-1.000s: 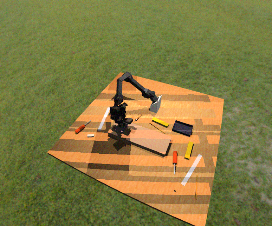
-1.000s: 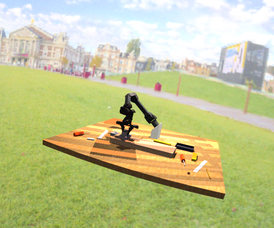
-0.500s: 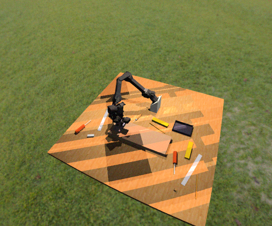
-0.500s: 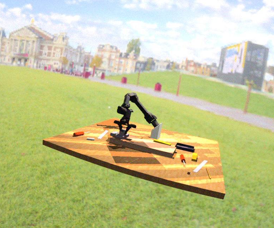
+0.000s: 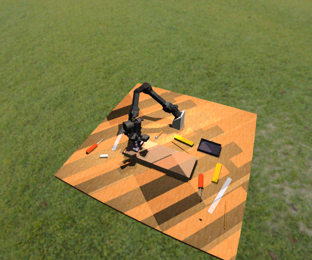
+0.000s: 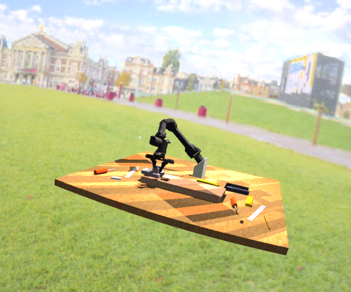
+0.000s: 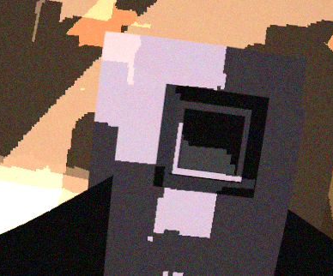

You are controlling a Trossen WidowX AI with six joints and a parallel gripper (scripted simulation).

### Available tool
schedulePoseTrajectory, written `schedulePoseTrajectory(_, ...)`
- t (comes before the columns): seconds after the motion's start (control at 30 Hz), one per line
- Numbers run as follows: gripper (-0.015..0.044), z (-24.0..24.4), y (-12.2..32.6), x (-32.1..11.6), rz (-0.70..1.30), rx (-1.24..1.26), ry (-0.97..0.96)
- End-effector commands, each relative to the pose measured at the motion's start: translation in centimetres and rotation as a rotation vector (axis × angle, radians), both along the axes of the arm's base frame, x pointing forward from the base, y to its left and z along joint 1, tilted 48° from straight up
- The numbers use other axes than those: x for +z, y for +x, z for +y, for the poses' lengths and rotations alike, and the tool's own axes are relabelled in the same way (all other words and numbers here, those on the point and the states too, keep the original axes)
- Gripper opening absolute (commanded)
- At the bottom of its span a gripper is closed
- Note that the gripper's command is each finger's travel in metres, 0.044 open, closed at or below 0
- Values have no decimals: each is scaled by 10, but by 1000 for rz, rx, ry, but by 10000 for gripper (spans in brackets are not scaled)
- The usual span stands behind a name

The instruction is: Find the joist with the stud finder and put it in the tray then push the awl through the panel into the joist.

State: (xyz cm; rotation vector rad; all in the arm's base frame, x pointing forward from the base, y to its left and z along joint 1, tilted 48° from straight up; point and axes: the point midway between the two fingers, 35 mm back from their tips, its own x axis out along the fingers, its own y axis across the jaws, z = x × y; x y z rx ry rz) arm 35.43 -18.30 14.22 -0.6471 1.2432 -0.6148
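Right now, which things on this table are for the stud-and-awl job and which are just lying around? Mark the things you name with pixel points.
For the job:
- stud finder (image 5: 136,149) (image 6: 157,172) (image 7: 130,206), in the claw (image 5: 136,145) (image 6: 157,167)
- floor panel (image 5: 167,158) (image 6: 185,187)
- tray (image 5: 209,154) (image 6: 236,191)
- awl, probably the small pointed tool (image 5: 156,137) behind the panel

Just lying about:
- two red-handled screwdrivers (image 5: 91,147) (image 5: 200,181) (image 6: 100,171) (image 6: 233,201)
- two yellow bars (image 5: 183,140) (image 5: 216,172) (image 6: 207,182) (image 6: 249,201)
- two pale strips (image 5: 219,195) (image 5: 117,142) (image 6: 256,213) (image 6: 131,172)

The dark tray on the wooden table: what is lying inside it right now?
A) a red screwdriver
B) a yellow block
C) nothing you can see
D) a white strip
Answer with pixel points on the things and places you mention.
C: the top view looks down into the tray (image 5: 209,147) (image 6: 236,188), and only its bare dark bottom shows inside the rim.
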Motion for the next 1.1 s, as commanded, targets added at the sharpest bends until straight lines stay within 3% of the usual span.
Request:
schedulePoseTrajectory(0.0, 0, 9, 4, 8, -6, -1, 2)
schedulePoseTrajectory(0.63, 0, 70, 6, 69, -6, -5, -4)
schedulePoseTrajectory(1.07, 0, 151, 39, -2, 160, 223, 78)
